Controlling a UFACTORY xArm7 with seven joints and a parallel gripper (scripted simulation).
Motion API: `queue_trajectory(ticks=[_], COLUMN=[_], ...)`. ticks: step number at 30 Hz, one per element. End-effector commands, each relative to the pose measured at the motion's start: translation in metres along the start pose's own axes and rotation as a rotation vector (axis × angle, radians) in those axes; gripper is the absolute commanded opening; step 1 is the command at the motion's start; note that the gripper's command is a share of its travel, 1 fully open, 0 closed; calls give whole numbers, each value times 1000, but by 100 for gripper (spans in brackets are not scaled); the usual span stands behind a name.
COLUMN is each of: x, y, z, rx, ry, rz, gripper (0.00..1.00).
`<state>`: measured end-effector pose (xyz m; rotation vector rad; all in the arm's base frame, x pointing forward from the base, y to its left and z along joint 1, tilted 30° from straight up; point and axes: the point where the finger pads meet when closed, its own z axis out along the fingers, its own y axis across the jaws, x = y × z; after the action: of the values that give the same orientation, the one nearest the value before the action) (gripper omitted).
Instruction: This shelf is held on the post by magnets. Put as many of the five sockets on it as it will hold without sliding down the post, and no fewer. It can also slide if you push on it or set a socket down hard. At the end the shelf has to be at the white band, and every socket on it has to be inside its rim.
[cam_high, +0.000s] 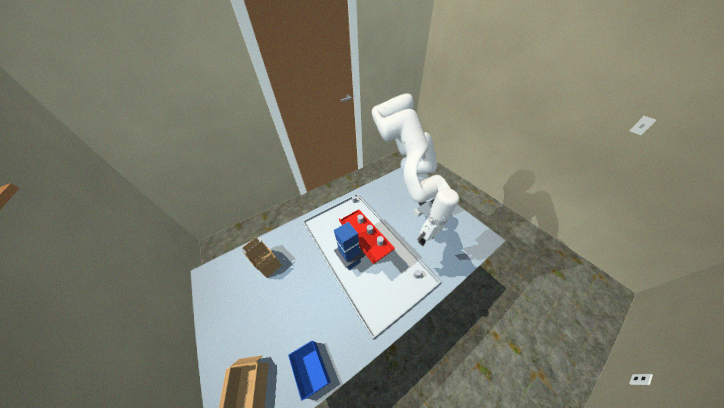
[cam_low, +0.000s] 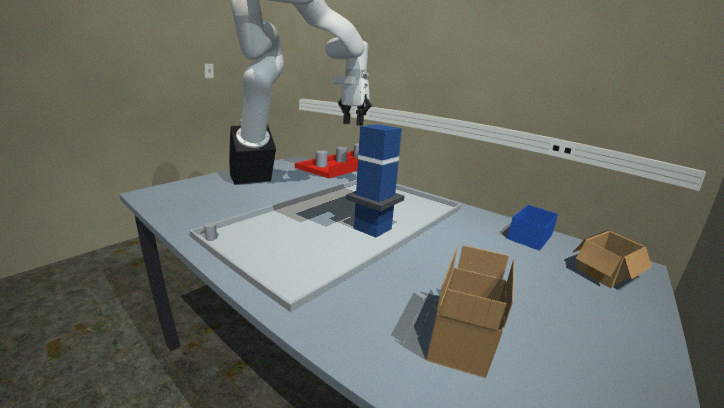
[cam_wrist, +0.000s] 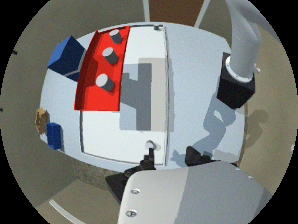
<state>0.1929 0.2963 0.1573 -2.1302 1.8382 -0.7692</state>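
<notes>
The red shelf (cam_high: 377, 253) (cam_low: 331, 168) (cam_wrist: 97, 100) juts from the blue post (cam_high: 347, 238) (cam_low: 377, 179) (cam_wrist: 67, 51), roughly level with the white band (cam_low: 378, 160); the post hides their joint in the exterior view. Three grey sockets stand in a row inside its rim, the middle socket (cam_high: 369, 229) (cam_low: 341, 154) (cam_wrist: 110, 55) among them. One socket (cam_high: 356, 199) (cam_low: 210, 231) (cam_wrist: 158, 27) stands in the tray's door-side corner, another socket (cam_high: 418, 274) (cam_wrist: 150, 144) at its other end. My gripper (cam_high: 422, 240) (cam_low: 353, 121) (cam_wrist: 169, 155) is partly open and empty, high above the table near that socket.
The low-rimmed white tray (cam_high: 385, 309) (cam_low: 263, 258) lies under the shelf. A dark collar (cam_low: 364, 201) rings the post below the band. A blue bin (cam_high: 311, 372) (cam_low: 531, 228) and two cardboard boxes, one box (cam_high: 262, 258) (cam_low: 468, 329) and another box (cam_high: 245, 380) (cam_low: 610, 258), stand beyond the tray.
</notes>
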Motion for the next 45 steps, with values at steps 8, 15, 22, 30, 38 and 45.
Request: queue_trajectory(ticks=[8, 15, 22, 30, 38, 45], x=[-48, -48, -48, -50, -53, -54], y=[27, 27, 21, 5, -20, -33], z=[-1, -1, 14, 50, 110, 139], rx=[-35, -35, -34, -34, -34, -34], ry=[-44, -44, -44, -44, -44, -44], rz=[3, 3, 3, 3, 3, 3], gripper=[61, 61, 61, 61, 61, 61])
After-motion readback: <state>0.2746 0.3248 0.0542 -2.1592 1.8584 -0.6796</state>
